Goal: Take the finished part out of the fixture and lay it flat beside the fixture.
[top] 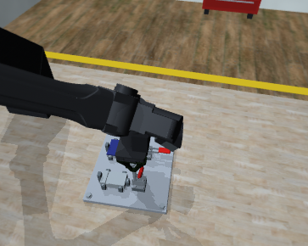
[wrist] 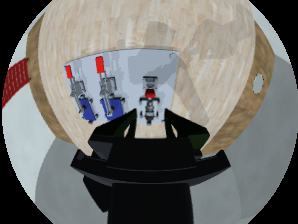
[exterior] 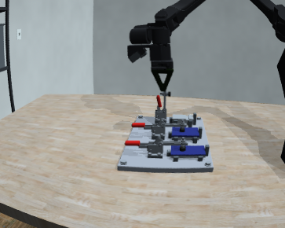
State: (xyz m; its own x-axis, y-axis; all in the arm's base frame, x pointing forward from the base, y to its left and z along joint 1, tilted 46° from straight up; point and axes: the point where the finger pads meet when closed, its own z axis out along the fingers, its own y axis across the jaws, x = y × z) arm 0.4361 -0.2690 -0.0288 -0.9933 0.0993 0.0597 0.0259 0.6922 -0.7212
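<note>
The finished part [top: 115, 179] is pale grey and sits in the front nest of the fixture plate [top: 96, 170] [exterior: 137, 160] [wrist: 132, 62]; its slot cannot be made out. The clamp beside it stands open, with its red handle [top: 141, 172] [exterior: 158, 101] [wrist: 150, 93] and its arm raised. One blue blank [exterior: 185, 132] [wrist: 117, 107] and another blue blank [exterior: 191, 151] [wrist: 86, 112] lie under closed clamps. My gripper [top: 134, 169] [exterior: 163, 90] [wrist: 150, 111] is partly open and empty, high above the plate, with its tips close by the top of the raised clamp arm in the exterior view.
The raised clamp arm [exterior: 165, 103] stands up beside the finished part's nest. The two closed clamps have red handles [exterior: 138, 125] [exterior: 133, 143] that point away from the blanks. The wooden table [top: 236, 178] [exterior: 69, 157] surrounds the plate.
</note>
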